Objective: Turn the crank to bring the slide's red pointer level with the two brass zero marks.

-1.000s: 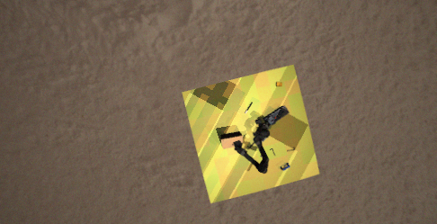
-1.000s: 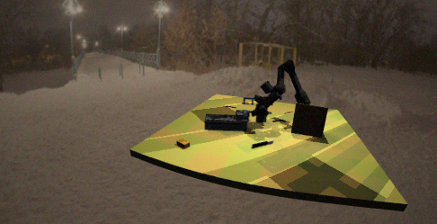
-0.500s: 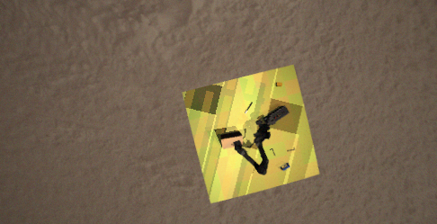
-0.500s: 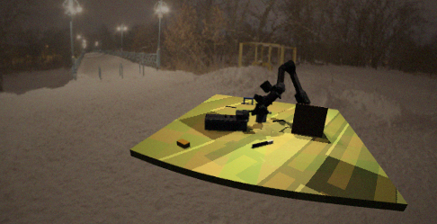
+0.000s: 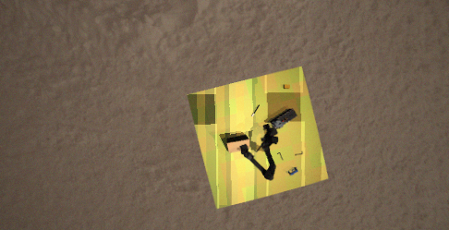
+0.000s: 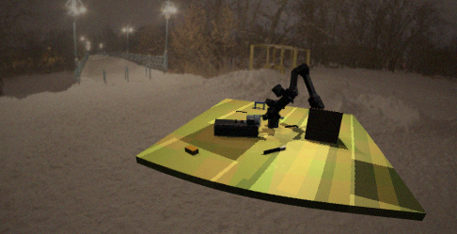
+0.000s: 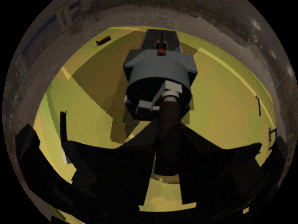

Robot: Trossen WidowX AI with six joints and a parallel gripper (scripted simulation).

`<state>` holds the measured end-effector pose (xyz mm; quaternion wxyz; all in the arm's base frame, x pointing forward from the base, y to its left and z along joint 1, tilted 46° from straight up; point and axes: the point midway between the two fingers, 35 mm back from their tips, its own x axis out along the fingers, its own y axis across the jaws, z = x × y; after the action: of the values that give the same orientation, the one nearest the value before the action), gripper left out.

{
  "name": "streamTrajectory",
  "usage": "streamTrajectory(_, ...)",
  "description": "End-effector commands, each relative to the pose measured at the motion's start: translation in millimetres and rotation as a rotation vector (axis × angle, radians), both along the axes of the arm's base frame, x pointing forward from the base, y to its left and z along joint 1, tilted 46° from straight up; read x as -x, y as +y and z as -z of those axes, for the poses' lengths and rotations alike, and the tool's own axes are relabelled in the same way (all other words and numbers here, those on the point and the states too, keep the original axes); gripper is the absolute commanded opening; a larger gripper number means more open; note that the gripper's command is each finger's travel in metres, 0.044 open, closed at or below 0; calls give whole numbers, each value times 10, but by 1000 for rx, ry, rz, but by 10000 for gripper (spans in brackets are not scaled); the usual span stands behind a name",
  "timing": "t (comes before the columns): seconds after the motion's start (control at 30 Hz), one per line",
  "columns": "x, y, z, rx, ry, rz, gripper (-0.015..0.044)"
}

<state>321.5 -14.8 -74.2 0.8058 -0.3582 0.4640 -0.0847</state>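
The machine point(image 5: 285, 116) point(image 6: 232, 128) point(image 7: 157, 70) is a long dark box with a grey drum at its near end. In the wrist view a small red pointer point(image 7: 161, 51) shows on its top, with small brass marks close beside it; whether they are level is too small to tell. The crank's dark, round handle point(image 7: 170, 117) sticks out from the drum toward the camera, on a light grey arm. My gripper point(image 6: 265, 117) point(image 7: 165, 123) is shut on the handle, one finger on each side. The fingers hide part of the handle.
An upright panel point(image 5: 237, 144) point(image 6: 323, 126) stands by the arm's base. An orange block point(image 5: 286, 87) point(image 6: 191, 150) point(image 7: 103, 40), a dark pen-like stick point(image 5: 255, 110) point(image 6: 274, 150) point(image 7: 63, 127) and a small blue frame point(image 6: 255, 104) lie around the machine, with thin bent rods.
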Motion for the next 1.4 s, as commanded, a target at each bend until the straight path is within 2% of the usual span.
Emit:
streamTrajectory(0.0,-12,-83,-41,13,-11,18,0)
streamTrajectory(1.37,13,-370,55,15,-10,18,0)
